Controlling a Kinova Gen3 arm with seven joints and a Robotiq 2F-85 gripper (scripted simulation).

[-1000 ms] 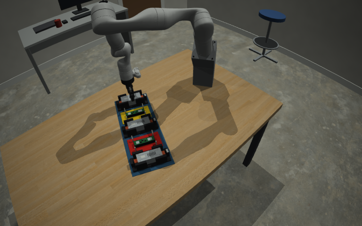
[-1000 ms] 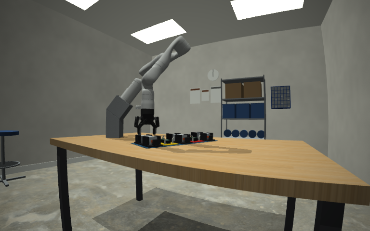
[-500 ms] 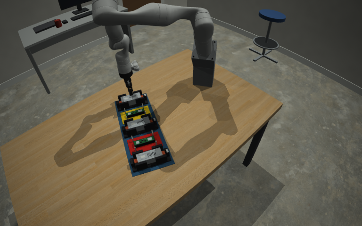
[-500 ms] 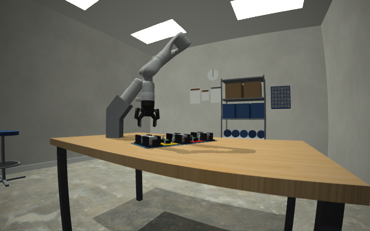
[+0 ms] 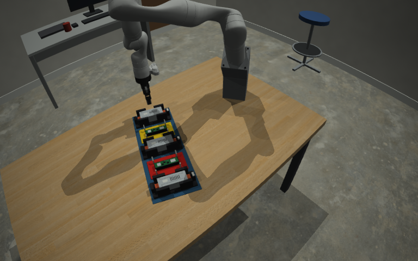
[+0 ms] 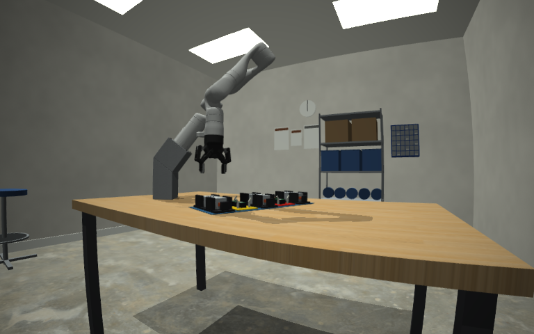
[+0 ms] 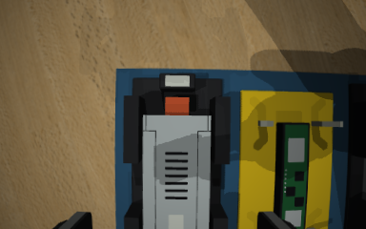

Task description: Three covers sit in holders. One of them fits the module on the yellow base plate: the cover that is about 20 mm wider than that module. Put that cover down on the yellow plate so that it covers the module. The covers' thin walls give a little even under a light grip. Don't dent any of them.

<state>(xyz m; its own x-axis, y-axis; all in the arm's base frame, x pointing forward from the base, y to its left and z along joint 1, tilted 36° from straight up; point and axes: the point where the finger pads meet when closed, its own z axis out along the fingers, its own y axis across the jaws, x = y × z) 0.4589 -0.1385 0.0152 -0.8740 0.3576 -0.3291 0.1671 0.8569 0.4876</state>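
Observation:
A blue mat (image 5: 166, 154) on the wooden table carries three grey covers in black holders. The far cover (image 5: 151, 113) also shows in the wrist view (image 7: 177, 167), lying in its black holder (image 7: 176, 153). The middle cover (image 5: 160, 142) and the near cover (image 5: 172, 179) lie further along the mat. The yellow base plate (image 5: 154, 132) holds a green module (image 5: 155, 129), which also shows in the wrist view (image 7: 294, 176) to the right of the far cover. My gripper (image 6: 213, 165) is open and empty, well above the far cover (image 6: 212, 201). Only its fingertips show at the wrist view's bottom edge.
A red plate (image 5: 167, 164) with a second green module (image 5: 166, 162) lies between the middle and near holders. The arm's grey base (image 5: 234, 76) stands at the table's far side. A desk (image 5: 71, 30), a stool (image 5: 309, 39) and a shelf (image 6: 350, 153) stand off the table.

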